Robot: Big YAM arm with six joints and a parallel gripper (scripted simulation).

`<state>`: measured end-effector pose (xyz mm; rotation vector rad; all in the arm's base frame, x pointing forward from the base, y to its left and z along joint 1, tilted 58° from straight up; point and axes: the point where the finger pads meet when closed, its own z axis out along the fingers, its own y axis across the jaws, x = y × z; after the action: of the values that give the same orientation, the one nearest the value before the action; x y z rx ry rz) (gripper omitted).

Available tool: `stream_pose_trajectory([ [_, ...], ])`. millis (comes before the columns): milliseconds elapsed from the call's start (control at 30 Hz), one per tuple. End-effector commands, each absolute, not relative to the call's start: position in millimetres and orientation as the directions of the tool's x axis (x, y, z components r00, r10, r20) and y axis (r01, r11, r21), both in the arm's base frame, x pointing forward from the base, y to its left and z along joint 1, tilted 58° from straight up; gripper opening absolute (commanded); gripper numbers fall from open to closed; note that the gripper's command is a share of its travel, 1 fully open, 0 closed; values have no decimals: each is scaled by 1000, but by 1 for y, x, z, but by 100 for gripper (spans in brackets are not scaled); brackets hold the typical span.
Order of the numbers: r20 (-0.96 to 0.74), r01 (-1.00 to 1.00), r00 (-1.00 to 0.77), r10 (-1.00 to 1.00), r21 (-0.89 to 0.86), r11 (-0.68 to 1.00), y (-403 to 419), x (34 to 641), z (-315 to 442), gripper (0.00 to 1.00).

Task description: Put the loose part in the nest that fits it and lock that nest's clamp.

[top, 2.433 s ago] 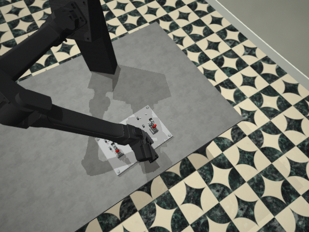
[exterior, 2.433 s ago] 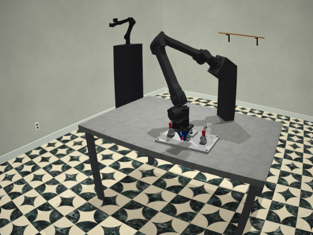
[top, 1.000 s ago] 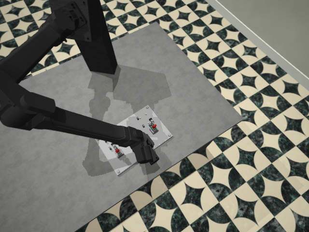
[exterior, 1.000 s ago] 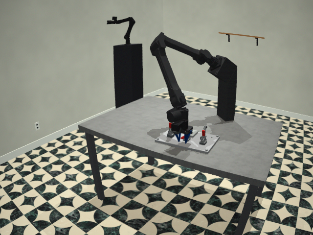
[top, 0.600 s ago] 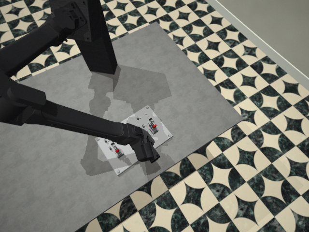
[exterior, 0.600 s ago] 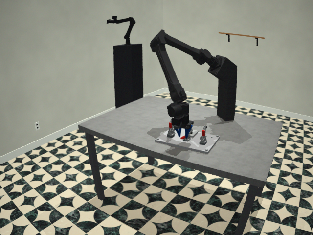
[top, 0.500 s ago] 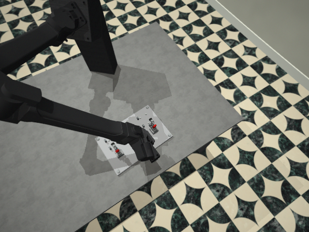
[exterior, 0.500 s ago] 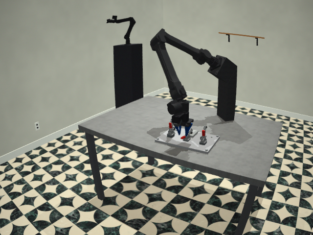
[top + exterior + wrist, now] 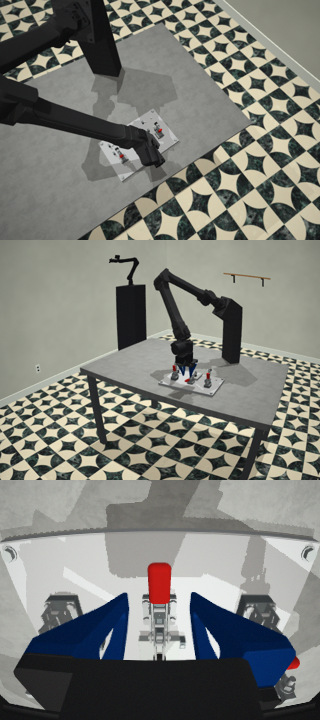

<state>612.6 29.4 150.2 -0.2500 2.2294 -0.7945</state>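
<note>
I view the loose part (image 9: 198, 375) as a pale, flat slab at the middle toggle clamp (image 9: 191, 380) (image 9: 159, 616), whose red handle (image 9: 187, 380) (image 9: 159, 582) lies low; my end effector (image 9: 159, 161) (image 9: 187, 376) (image 9: 159, 600) is released, its fingers parted.

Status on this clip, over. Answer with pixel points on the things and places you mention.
Pincer (image 9: 187, 375) (image 9: 159, 600) open, nothing held. Middle clamp's red handle (image 9: 187, 380) (image 9: 159, 582) lowered, outer two handles (image 9: 174, 368) (image 9: 208, 375) upright. Nothing visibly blocking.

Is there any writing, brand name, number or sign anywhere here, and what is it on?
None that I can read.
The black arm, the base plate and the red handles show no legible lettering.
Any tiny marks on them would be too small to make out.
</note>
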Motion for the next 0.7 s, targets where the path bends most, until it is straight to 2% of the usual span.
stream_pose_trajectory([
  [0,-604,73,-692,-396,-604,793,34,614,161,45],
  [267,-604,73,-692,-396,-604,793,34,614,161,45],
  [300,-604,73,-692,-396,-604,793,34,614,161,0],
  [667,-604,73,-692,-396,-604,793,34,614,161,0],
])
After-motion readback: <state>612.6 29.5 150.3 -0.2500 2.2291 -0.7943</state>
